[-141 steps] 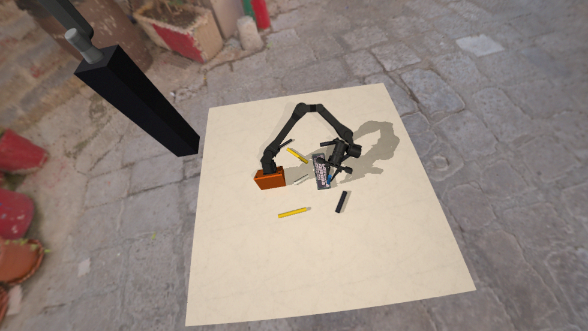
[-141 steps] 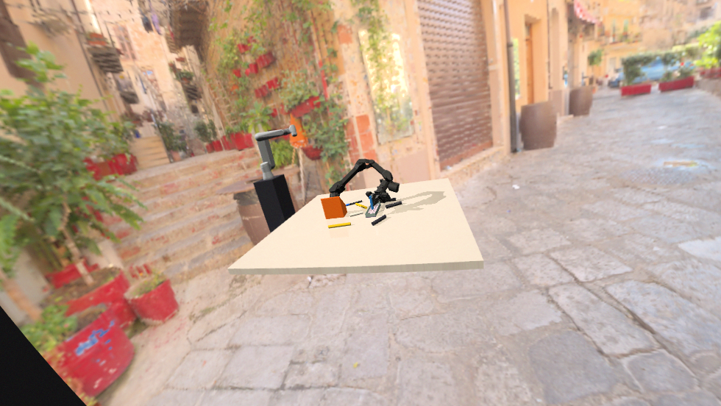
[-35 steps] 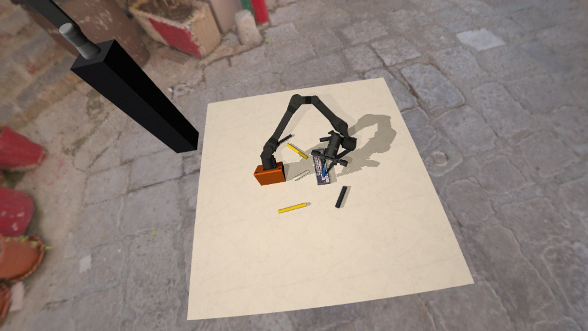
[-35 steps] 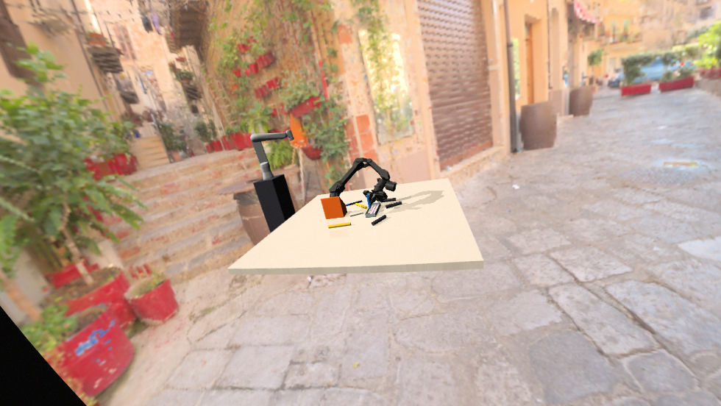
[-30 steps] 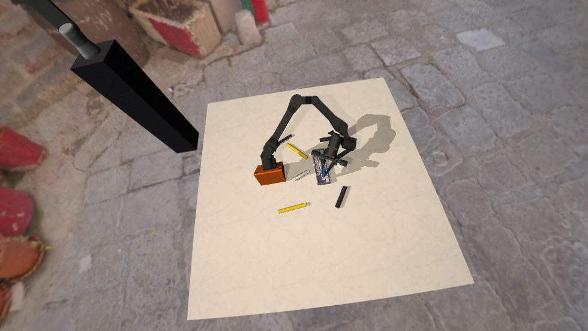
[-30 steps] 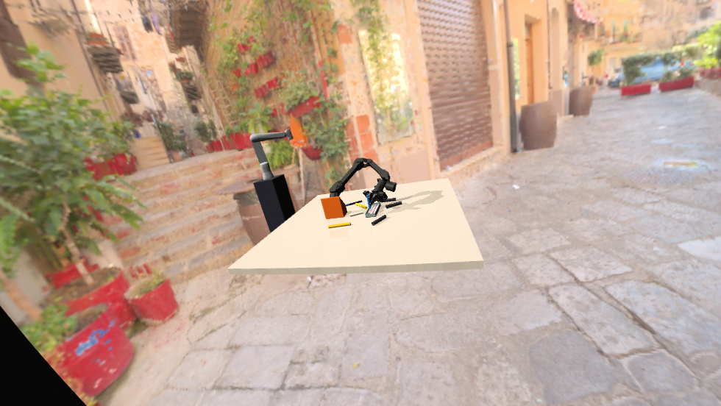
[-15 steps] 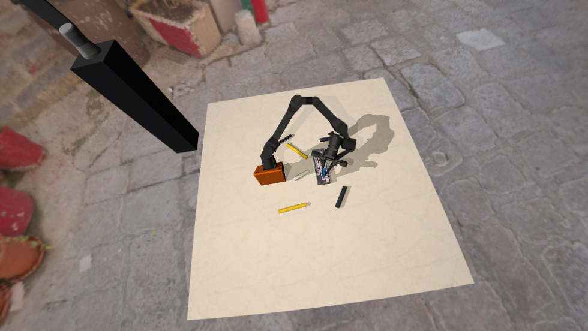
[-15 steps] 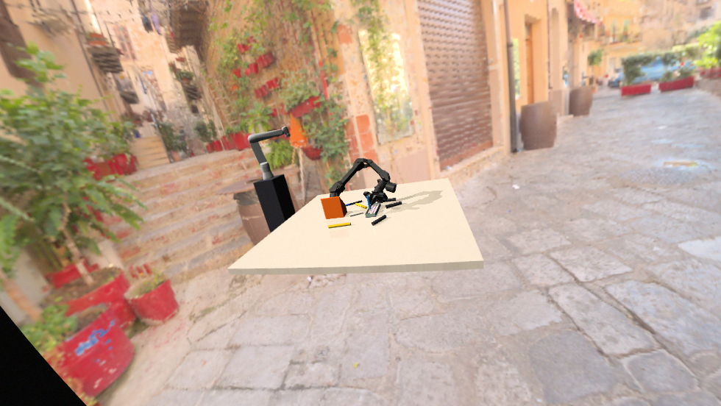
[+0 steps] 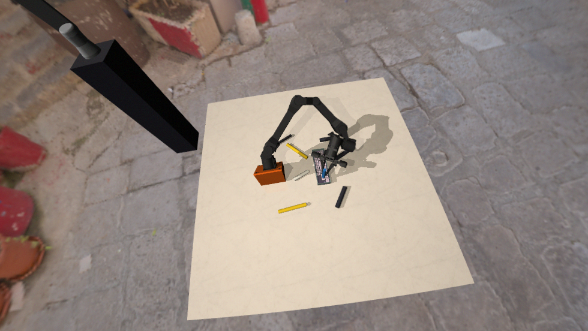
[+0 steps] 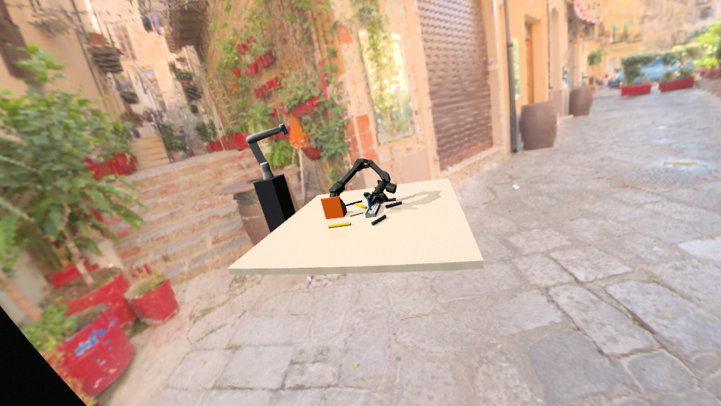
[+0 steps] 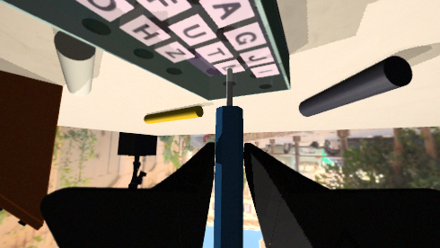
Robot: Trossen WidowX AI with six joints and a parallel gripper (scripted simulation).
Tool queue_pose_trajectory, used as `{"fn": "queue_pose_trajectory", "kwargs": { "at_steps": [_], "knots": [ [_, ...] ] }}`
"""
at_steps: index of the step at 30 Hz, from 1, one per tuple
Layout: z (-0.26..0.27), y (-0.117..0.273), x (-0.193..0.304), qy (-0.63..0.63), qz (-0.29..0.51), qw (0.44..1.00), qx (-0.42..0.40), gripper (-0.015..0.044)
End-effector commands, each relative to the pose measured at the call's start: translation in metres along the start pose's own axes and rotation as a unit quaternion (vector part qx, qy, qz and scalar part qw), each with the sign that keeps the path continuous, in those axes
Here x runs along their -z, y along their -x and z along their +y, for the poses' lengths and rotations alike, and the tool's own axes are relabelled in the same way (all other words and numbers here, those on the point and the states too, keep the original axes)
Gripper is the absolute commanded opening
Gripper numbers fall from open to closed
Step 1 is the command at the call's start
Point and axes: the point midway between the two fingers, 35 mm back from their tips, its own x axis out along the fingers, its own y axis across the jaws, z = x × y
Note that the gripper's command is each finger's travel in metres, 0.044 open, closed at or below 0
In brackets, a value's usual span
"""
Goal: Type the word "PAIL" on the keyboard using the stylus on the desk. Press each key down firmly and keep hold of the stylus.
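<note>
The gripper (image 9: pixel 326 166) (image 11: pixel 230 150) is shut on the blue stylus (image 9: pixel 324 173) (image 10: pixel 368 203) (image 11: pixel 229 189), with a black finger on each side of its barrel. The stylus points its thin grey tip at the keyboard (image 9: pixel 318 166) (image 10: pixel 371 215) (image 11: pixel 193 83), which has pink-white keys in a dark green case. In the wrist view the tip overlaps the L key (image 11: pixel 235 67), near the T, J and I keys, and partly hides its letter. Whether the tip touches the key or the key is pressed down cannot be told. The A key (image 11: pixel 228 8) shows at the top. The P key cannot be made out.
An orange box (image 9: pixel 269 175) (image 10: pixel 332 207) stands at the arm's base. Yellow sticks (image 9: pixel 293 207) (image 9: pixel 297 150), a whitish stick (image 9: pixel 302 175) (image 11: pixel 75 67) and a black stick (image 9: pixel 341 197) (image 10: pixel 379 219) (image 11: pixel 355 87) lie around the keyboard. A black pedestal (image 9: pixel 135 98) (image 10: pixel 274 201) stands beside the table.
</note>
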Motion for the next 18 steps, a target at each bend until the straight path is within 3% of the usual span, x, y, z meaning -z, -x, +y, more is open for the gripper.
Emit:
{"fn": "queue_pose_trajectory", "kwargs": {
  "at_steps": [1,18],
  "knots": [
    [0.0003,-0.0022,-0.0022,-0.002,-0.001,1.0,-0.002,0.0081],
    [0.0002,-0.0018,-0.0016,-0.002,-0.001,1.0,-0.002,0.0081]
  ]
}}
